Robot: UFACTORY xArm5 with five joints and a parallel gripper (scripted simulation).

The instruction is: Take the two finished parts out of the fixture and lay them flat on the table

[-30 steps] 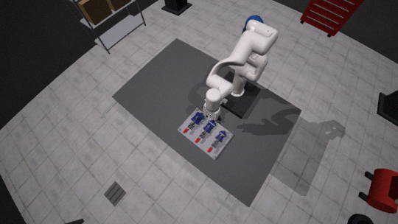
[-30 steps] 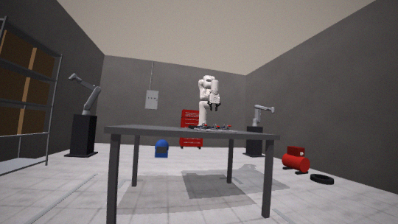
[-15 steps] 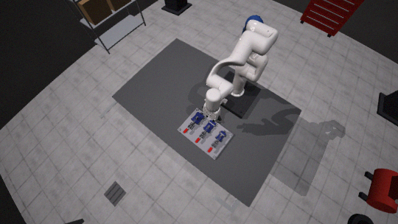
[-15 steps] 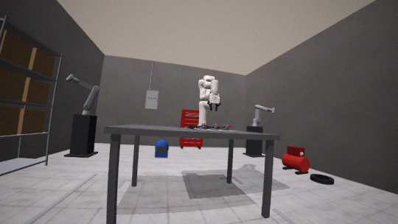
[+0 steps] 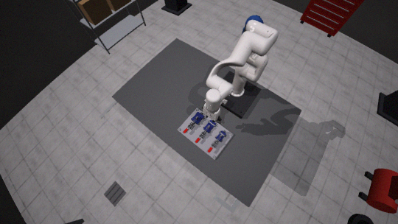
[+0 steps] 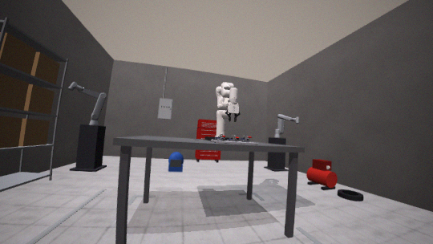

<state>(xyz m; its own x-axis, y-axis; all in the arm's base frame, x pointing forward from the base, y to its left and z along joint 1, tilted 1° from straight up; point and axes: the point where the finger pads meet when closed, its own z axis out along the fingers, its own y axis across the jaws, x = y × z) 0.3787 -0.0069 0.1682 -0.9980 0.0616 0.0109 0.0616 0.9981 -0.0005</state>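
Dark grey and matte, the table (image 5: pixel 155 92) is the biggest thing here and the landmark for the rest. The white arm (image 5: pixel 239 59) stands on a black base plate (image 5: pixel 241 110) toward the table's far side and bends down over the fixture (image 5: pixel 184 127), a pale rectangular plate lying near the table's middle, just in front of the base plate. The fixture holds three stations in a row, each with a blue clamp (image 5: pixel 198 118) at the end nearer the arm and a small red handle (image 5: pixel 186 130) at the other end. Small pieces sit in the stations, but they are too small to tell which carry a milled slot and which is the blank. The gripper (image 6: pixel 232 117) hangs well above the fixture in the exterior view, fingers pointing down, half spread and holding nothing; from the top view the wrist hides it. Off the table, a shelf rack (image 6: pixel 58 104) with brown boxes is cut off at the left edge, a red tool cabinet (image 6: pixel 208 129) stands behind the table, and a red tank (image 6: pixel 321 176) lies on the floor to its right.
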